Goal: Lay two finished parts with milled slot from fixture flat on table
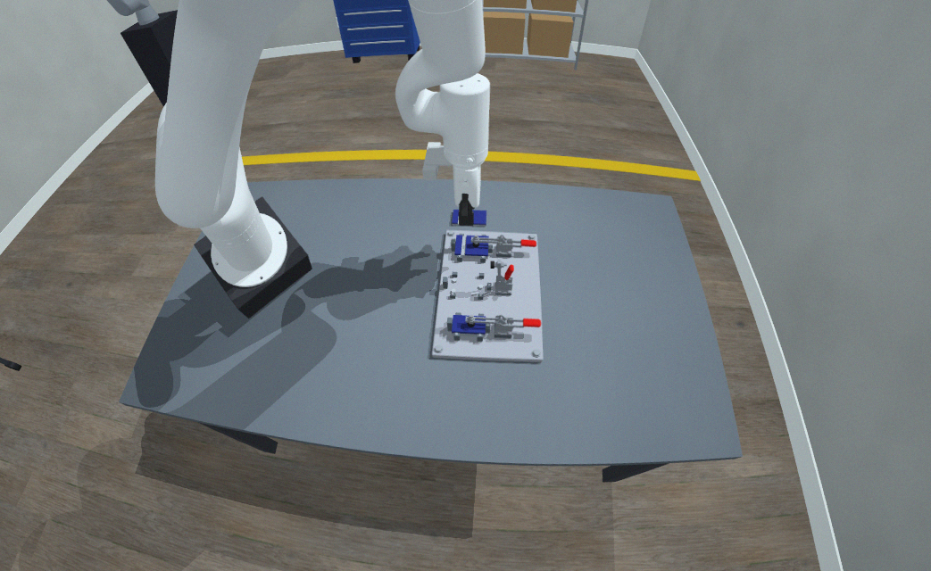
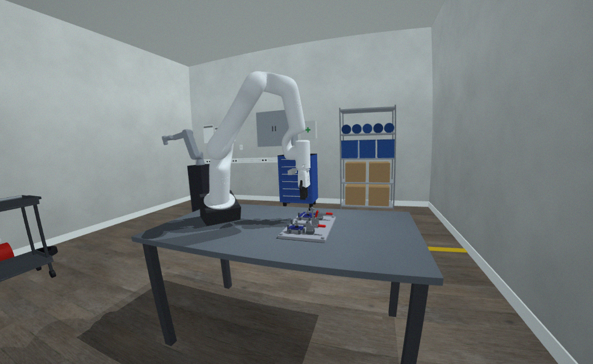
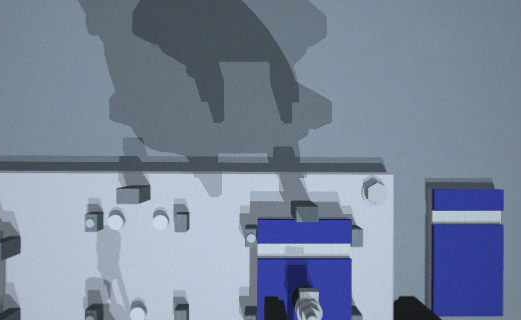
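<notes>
Wrist view: one blue slotted rectangular part lies flat on the grey counter beside the pale fixture plate; another sits clamped. The half-parted tool hovers, grasping nothing.

The desk is slate grey, and on it lies a pale grey, almost white fixture plate. The slotted part lying flat beside the plate is deep blue with one white stripe across it; the clamped part next to it shows the same blue and white band. The toggle clamps are metal grey with red handle tips. The arm is white on a black base block, and the claw is black. The floor is brown wood grain crossed by a yellow line.
</notes>
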`<act>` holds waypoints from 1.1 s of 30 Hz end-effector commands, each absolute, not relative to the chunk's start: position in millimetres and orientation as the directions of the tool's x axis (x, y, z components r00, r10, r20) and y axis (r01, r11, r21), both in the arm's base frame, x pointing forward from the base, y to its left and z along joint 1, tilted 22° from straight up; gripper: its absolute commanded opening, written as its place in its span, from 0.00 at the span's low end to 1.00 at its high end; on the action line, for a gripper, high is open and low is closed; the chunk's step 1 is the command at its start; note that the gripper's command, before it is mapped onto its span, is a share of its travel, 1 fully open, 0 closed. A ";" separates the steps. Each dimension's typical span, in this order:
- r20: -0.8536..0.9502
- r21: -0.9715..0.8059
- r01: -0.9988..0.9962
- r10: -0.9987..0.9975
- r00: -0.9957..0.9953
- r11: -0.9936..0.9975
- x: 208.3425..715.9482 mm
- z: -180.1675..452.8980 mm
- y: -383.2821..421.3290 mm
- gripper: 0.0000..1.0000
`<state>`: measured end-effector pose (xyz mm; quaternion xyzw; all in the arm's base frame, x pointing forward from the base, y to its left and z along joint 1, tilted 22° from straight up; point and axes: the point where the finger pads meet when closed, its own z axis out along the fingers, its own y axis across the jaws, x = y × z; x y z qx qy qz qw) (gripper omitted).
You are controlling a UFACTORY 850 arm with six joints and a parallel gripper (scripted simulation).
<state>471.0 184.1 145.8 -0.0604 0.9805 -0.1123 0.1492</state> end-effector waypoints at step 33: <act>-0.280 -0.238 -0.085 -0.152 -0.948 0.968 609.1 186.8 206.5 0.48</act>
